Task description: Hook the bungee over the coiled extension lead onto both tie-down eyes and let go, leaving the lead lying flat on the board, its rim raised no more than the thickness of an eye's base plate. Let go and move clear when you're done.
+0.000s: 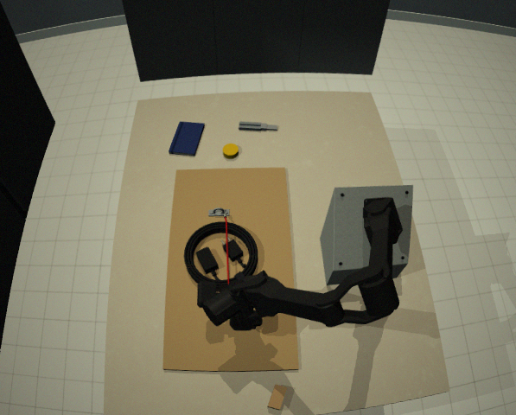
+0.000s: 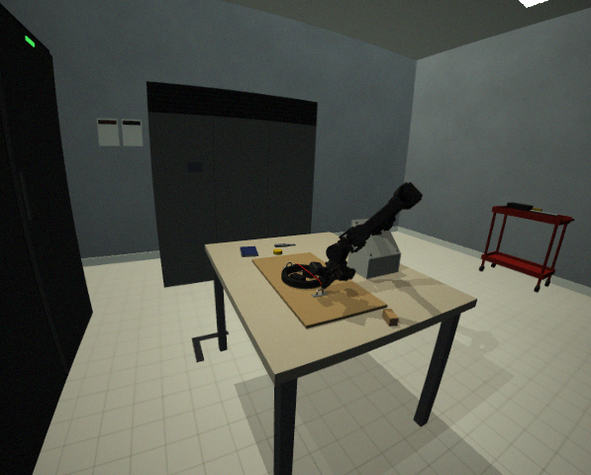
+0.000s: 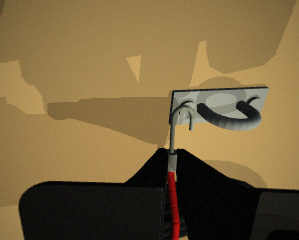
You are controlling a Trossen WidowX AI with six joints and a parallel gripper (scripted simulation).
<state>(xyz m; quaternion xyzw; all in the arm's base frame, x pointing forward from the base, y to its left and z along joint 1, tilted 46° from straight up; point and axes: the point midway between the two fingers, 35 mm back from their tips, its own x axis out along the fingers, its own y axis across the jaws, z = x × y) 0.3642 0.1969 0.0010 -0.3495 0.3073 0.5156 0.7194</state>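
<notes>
On the brown board (image 1: 258,188) in the middle of the bench (image 1: 338,124), the black coiled extension lead (image 1: 194,243) lies flat, both plug ends inside the ring. The red bungee (image 1: 226,250) runs straight across the coil from the far tie-down eye (image 1: 219,211), where its far end sits, toward the near rim, where it disappears under the claw (image 1: 224,295). Claw is pinched nearly shut on the bungee cord: wrist view shows the red cord (image 3: 173,200) coming up from between the dark fingers, ending in a grey metal hook (image 3: 181,117). Hook tip sits over the left end of the near eye's base plate (image 3: 259,92), just beside the arched loop (image 3: 229,119); can't tell whether it's actually through the loop or only resting against it. In the exterior view that near eye (image 2: 320,293) is directly below the claw, just off the coil's edge. Arm reaches in from its grey pedestal (image 1: 338,201) on the right side of the bench. Elsewhere on the bench, well apart from the board: blue notebook (image 1: 186,137), yellow disc (image 1: 230,150), grey cylindrical tool (image 1: 257,126) along the far side, small wooden block (image 1: 277,396) by the near edge.
</notes>
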